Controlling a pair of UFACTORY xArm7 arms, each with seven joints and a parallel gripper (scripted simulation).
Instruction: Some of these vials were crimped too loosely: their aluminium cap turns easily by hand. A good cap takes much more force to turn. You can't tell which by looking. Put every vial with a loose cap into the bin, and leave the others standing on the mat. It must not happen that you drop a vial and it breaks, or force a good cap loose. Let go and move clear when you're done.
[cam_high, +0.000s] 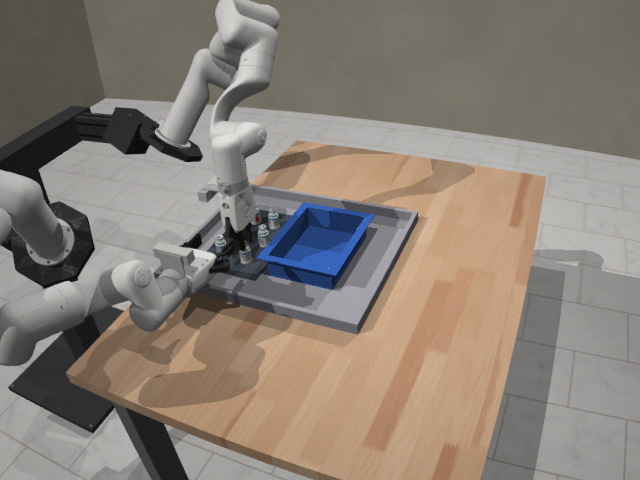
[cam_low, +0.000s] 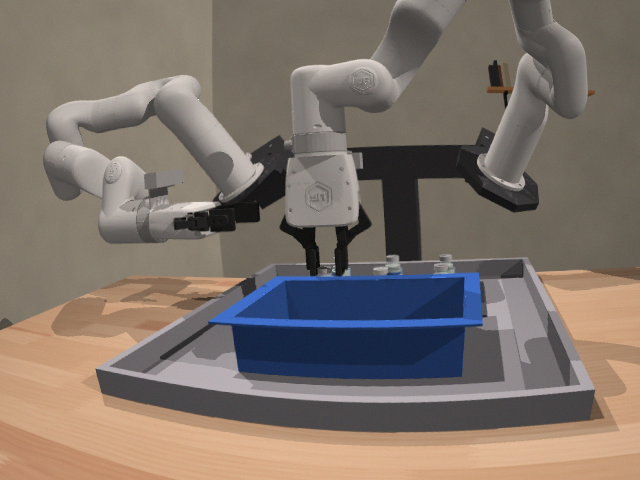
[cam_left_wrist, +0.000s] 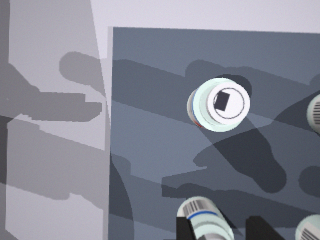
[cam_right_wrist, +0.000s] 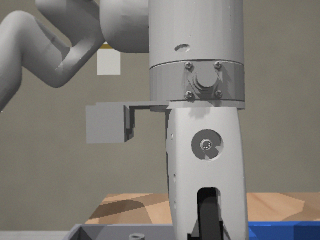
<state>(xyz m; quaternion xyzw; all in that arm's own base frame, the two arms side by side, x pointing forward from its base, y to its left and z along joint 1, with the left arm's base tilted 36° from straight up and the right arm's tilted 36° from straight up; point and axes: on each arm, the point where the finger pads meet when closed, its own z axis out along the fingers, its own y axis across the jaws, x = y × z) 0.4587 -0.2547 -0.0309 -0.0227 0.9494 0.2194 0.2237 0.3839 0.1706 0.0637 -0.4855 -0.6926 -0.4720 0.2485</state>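
Observation:
Several vials with pale caps stand upright on the dark mat (cam_high: 249, 271) (cam_left_wrist: 150, 150), among them a vial (cam_high: 273, 220) (cam_low: 392, 265) near the bin and a vial (cam_left_wrist: 220, 105) seen from above. My left gripper (cam_low: 327, 264) points straight down, its fingers partly open. In the left wrist view a vial (cam_left_wrist: 199, 210) shows between the fingertips, nearer one finger; contact is not clear. My right gripper (cam_high: 210, 246) (cam_low: 247, 215) is open and lies level beside the left gripper; its fingers do not show in its own wrist view. The blue bin (cam_high: 305, 267) (cam_low: 341, 323) stands beside the mat.
A grey raised-edge tray (cam_high: 289, 310) (cam_low: 341, 410) surrounds the mat and bin on the wooden table (cam_high: 320, 372). The two grippers are close together, with the left gripper's body filling much of the right wrist view. Neighbouring vials stand close to the left fingers.

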